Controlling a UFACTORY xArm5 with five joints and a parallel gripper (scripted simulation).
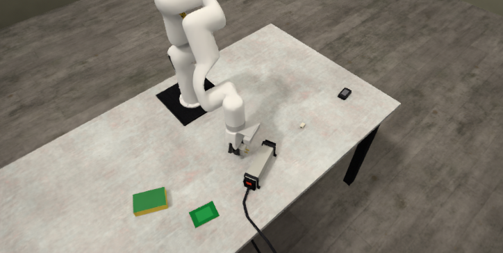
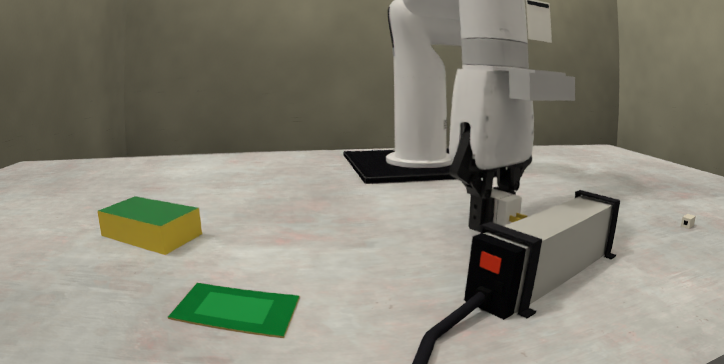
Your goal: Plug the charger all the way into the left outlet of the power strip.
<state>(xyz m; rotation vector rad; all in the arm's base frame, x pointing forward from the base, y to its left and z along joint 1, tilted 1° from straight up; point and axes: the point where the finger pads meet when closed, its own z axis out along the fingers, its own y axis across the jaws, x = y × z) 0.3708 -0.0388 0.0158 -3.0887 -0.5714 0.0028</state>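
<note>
The worktop [image 1: 105, 152] is seen as pale grey, mottled with faint pink, on black legs. The arm [image 1: 196, 39] is white, on a black base plate [image 1: 169, 101]. The power strip [image 2: 567, 239] is light grey with black clamps at its ends, a black end cap bearing a red switch [image 2: 490, 262], and a black cord [image 2: 445, 325]. Beside the strip, a white charger [image 2: 506, 205] with yellow prongs is held in black jaws. Left of the strip, a green-topped yellow block [image 2: 149, 223] and a dark green card [image 2: 234, 308] with a lighter green centre are shown.
</note>
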